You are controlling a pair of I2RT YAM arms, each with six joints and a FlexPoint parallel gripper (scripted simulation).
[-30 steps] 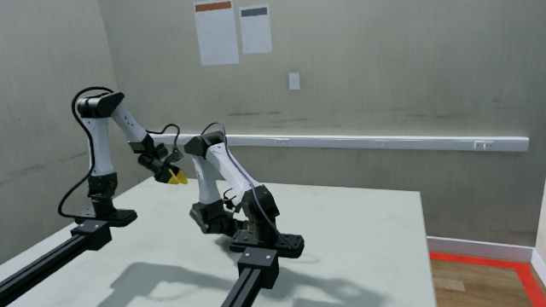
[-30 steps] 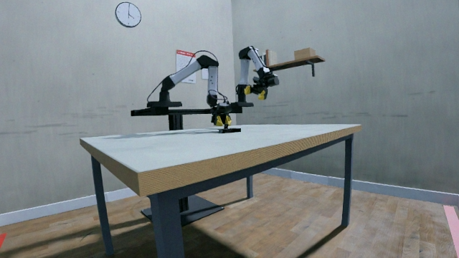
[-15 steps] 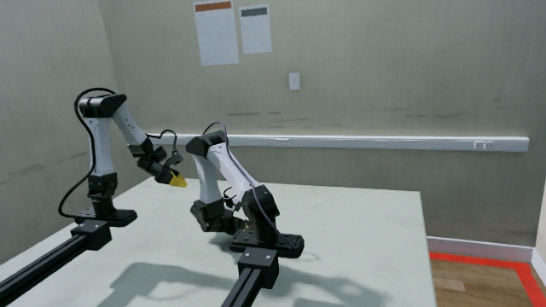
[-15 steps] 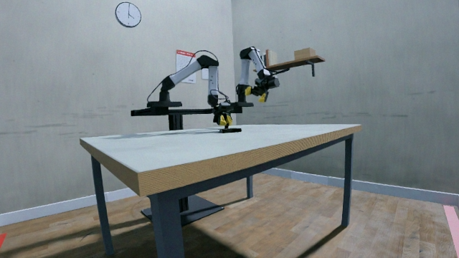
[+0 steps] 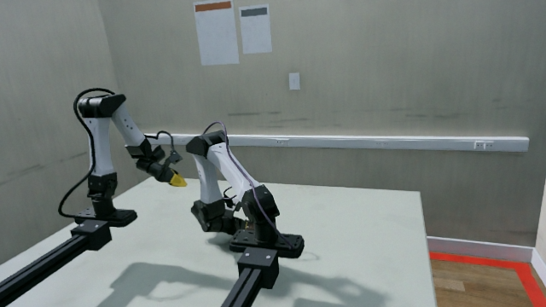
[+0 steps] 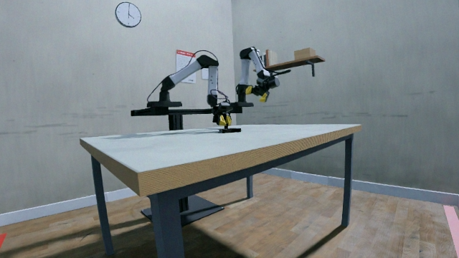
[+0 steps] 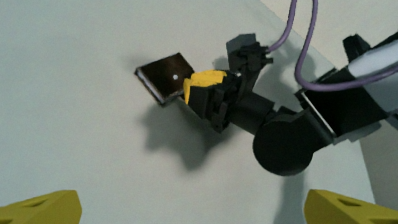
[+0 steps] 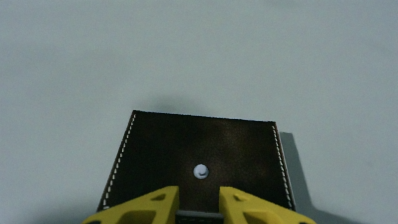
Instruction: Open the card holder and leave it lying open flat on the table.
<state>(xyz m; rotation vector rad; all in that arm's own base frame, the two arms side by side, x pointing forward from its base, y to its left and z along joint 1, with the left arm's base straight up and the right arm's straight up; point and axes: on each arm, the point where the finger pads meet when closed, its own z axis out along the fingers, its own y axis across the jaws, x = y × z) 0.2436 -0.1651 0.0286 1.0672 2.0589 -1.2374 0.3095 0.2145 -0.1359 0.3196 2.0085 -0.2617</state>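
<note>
The right gripper (image 5: 247,224) (image 6: 225,121) (image 7: 188,80) (image 8: 199,195) points down, clenching the card holder's (image 6: 232,130) (image 7: 162,75) (image 8: 165,145) tab (image 6: 226,127) (image 8: 200,220).
Tab is cut off at six o'clock; left gripper (image 5: 179,179) (image 6: 257,93) (image 7: 192,206) stands released.
</note>
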